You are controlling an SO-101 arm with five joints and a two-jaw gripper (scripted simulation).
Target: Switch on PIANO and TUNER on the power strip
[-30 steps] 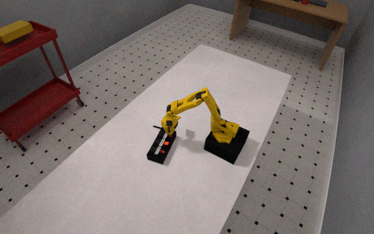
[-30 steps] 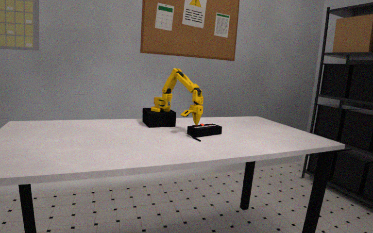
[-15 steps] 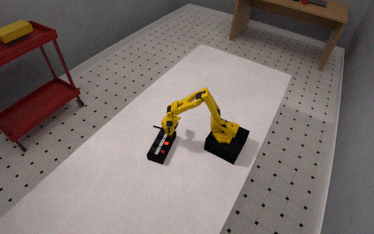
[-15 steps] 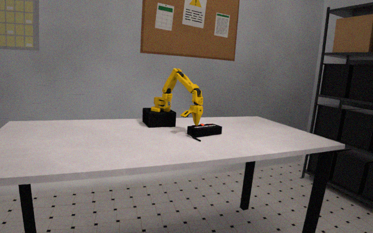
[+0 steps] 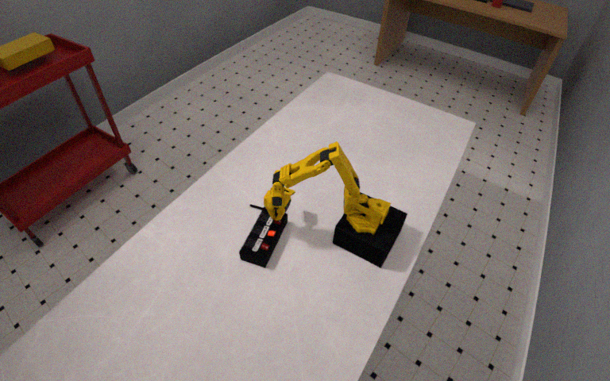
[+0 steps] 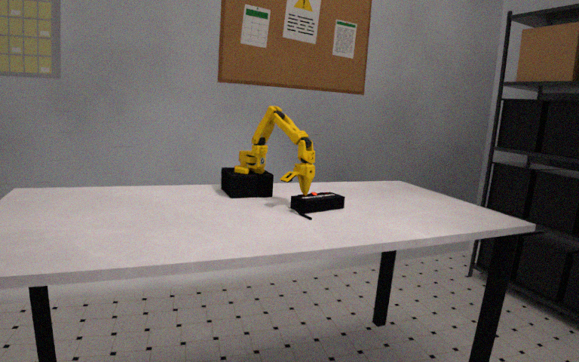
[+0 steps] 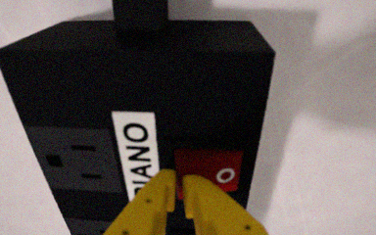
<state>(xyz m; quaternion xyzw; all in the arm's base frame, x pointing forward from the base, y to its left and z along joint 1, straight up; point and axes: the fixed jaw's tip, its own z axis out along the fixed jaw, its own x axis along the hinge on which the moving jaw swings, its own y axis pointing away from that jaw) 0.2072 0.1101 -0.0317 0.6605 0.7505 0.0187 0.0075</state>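
The black power strip (image 5: 252, 255) (image 6: 329, 201) (image 7: 206, 83) lies right way up on the white table, its cable end toward the arm's reach. In the wrist view the white PIANO label (image 7: 138, 147) sits beside a dark red rocker switch (image 7: 211, 168) with a white "O" mark. My gripper (image 7: 178, 178) (image 5: 279, 219) (image 6: 307, 192) is shut and empty, pointing straight down with its tips at the left edge of that switch. In the top view the middle switch (image 5: 271, 232) glows bright orange-red and the near-end switch (image 5: 264, 246) is darker red. Their labels are too small to read.
The arm's black base block (image 5: 382, 244) (image 6: 246, 183) stands beside the strip. The strip's short black cable (image 5: 256, 206) (image 6: 304, 215) sticks out on the table. A red cart (image 5: 53, 175), a wooden bench (image 5: 472, 17) and a dark shelf (image 6: 537, 162) stand off the table.
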